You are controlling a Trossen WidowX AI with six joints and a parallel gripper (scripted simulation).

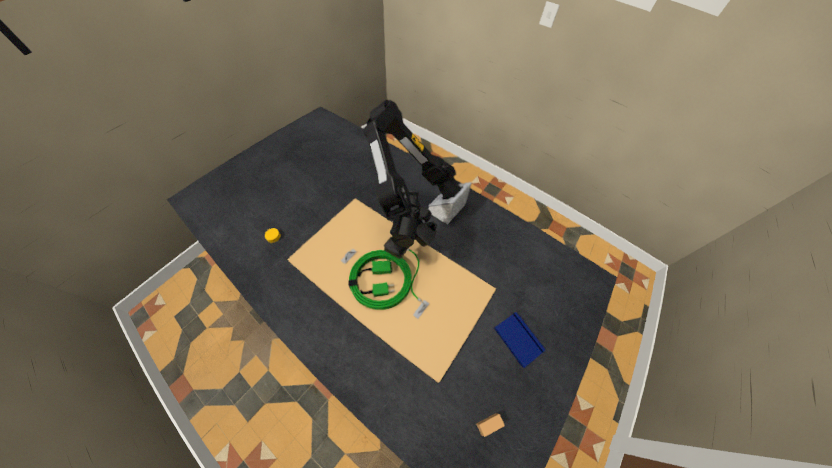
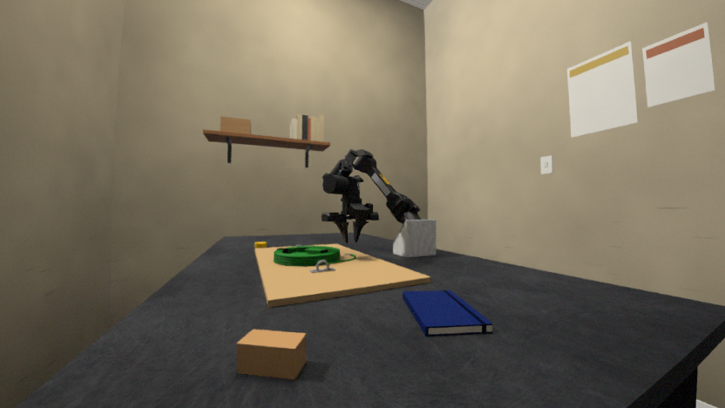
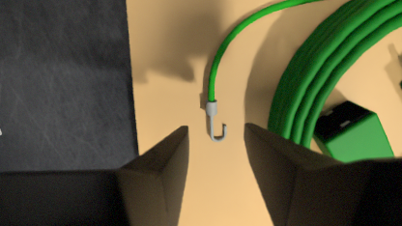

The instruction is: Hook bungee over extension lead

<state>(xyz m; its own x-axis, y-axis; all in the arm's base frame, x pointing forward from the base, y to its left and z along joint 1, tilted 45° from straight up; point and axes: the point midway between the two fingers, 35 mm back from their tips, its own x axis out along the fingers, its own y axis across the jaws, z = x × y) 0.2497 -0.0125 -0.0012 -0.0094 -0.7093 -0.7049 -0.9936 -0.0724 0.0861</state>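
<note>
On the tan board [image 1: 442, 325], we find the bungee [image 3: 227, 45], a thin green cord, curving beside the coiled extension lead [image 1: 381, 279], its grey hook [image 3: 215, 127] lying flat on the wood just off the coil's outer rim. We see the lead resting flat between two tie-down eyes, the near eye [image 2: 322, 266] and the far eye [image 1: 349, 255], neither with a hook on it. Our gripper [image 3: 215, 145] hangs above the hook with its fingers partly apart, one to each side and clear of it, gripping nothing. Farther out on the dark table [image 1: 279, 174] lie a blue notebook [image 2: 446, 311], a small tan box [image 2: 272, 353] and a yellow disc [image 1: 272, 235].
</note>
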